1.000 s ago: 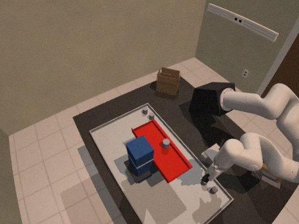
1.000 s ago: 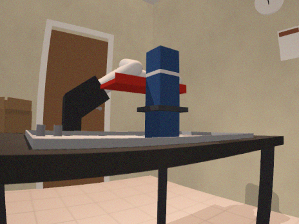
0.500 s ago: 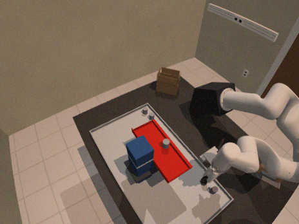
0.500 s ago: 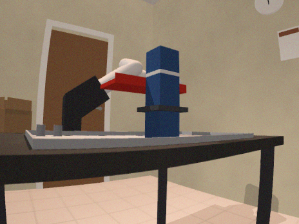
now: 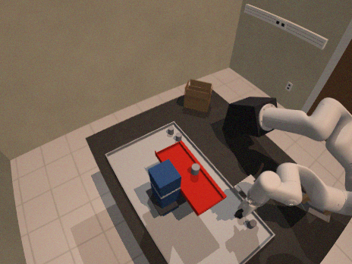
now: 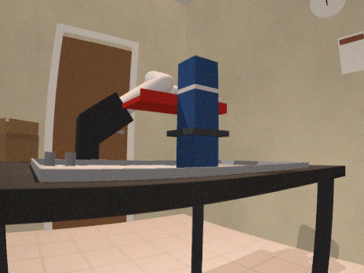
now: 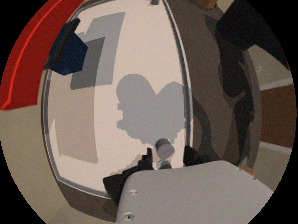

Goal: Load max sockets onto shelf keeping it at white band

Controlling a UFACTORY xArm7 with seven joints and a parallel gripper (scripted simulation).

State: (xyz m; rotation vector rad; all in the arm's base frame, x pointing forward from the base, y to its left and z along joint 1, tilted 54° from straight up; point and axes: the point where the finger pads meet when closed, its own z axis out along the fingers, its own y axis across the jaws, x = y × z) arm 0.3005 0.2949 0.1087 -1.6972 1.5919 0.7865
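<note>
two finger tips of the gripper are standing partly apart, with nothing clamped between them. they are pointing down over the white tray, near its long grey rim. the nearest socket is showing by the tips, and a second socket is standing close beside it. the white arm is reaching in from its black mount.

farther out, the red shelf is hanging on the blue post, looking slightly below the white band; exact alignment is hard to tell. one socket is standing on the shelf, inside the rim. a dark collar is sitting lower on the post. a pair of sockets is waiting in a tray corner.

the dark table is carrying the tray and a cardboard box. pale tiles are covering the floor, and beige walls are framing a brown door. a clock and a white sheet with a brown strip are hanging there, the sheet too blurred for reading.
</note>
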